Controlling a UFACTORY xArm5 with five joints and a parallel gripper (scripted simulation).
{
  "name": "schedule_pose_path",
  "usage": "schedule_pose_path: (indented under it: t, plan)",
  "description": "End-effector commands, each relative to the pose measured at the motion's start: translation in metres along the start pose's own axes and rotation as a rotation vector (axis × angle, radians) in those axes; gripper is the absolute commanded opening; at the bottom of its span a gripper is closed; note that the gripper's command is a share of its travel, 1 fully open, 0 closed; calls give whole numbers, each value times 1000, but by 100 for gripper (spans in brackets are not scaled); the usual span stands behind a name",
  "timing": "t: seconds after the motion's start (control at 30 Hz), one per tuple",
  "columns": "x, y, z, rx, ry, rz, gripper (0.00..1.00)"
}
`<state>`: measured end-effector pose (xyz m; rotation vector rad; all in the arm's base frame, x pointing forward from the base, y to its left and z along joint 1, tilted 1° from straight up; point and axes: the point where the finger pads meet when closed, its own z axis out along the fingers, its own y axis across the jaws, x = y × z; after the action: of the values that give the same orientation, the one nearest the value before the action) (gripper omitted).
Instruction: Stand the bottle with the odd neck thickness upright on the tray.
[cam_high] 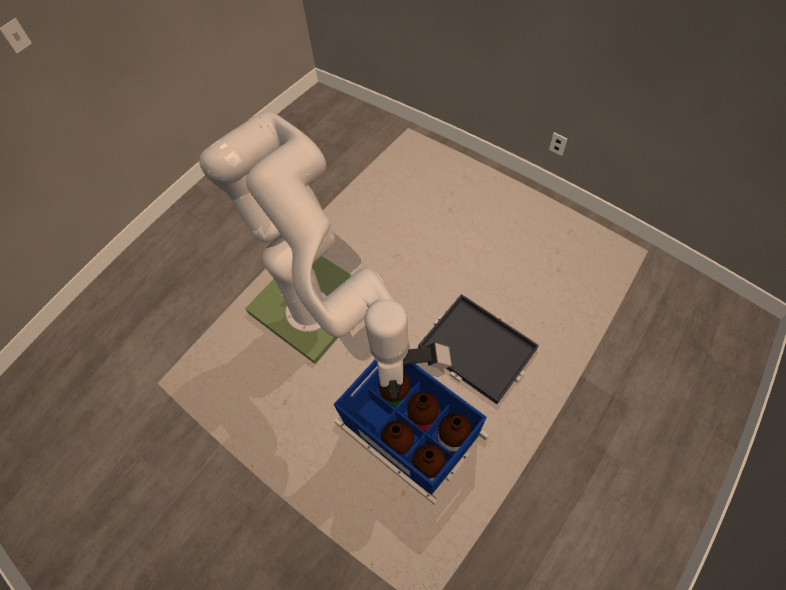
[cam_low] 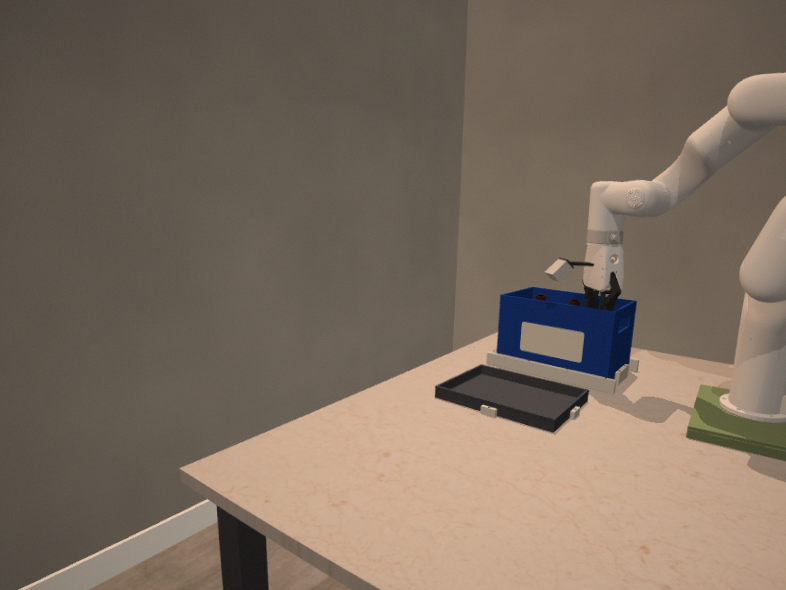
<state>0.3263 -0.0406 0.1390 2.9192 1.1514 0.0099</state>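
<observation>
White arm (cam_high: 298, 209) folded at the elbow, wrist vertical, gripper (cam_low: 602, 298) pointing straight down, dark fingers (cam_low: 613, 295) partly apart, holding nothing

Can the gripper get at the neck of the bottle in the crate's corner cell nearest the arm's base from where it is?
Probably yes: the gripper hangs open, straight over that bottle, fingers dipped into the crate; nothing visible blocks it.

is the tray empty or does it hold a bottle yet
Empty. The tray shows only its bare dark floor in both views, and all five bottles, including the one under the pincer, stand in the crate.
</observation>
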Motion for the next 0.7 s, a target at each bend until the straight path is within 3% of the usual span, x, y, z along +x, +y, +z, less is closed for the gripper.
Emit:
schedule_pose_path:
  t: [0.0, 0.63, 0.67]
  plan:
    - [1, 1, 1, -2, 2, 0, 65]
    - [1, 1, 2, -2, 2, 0, 65]
    - [1, 1, 2, -2, 2, 0, 0]
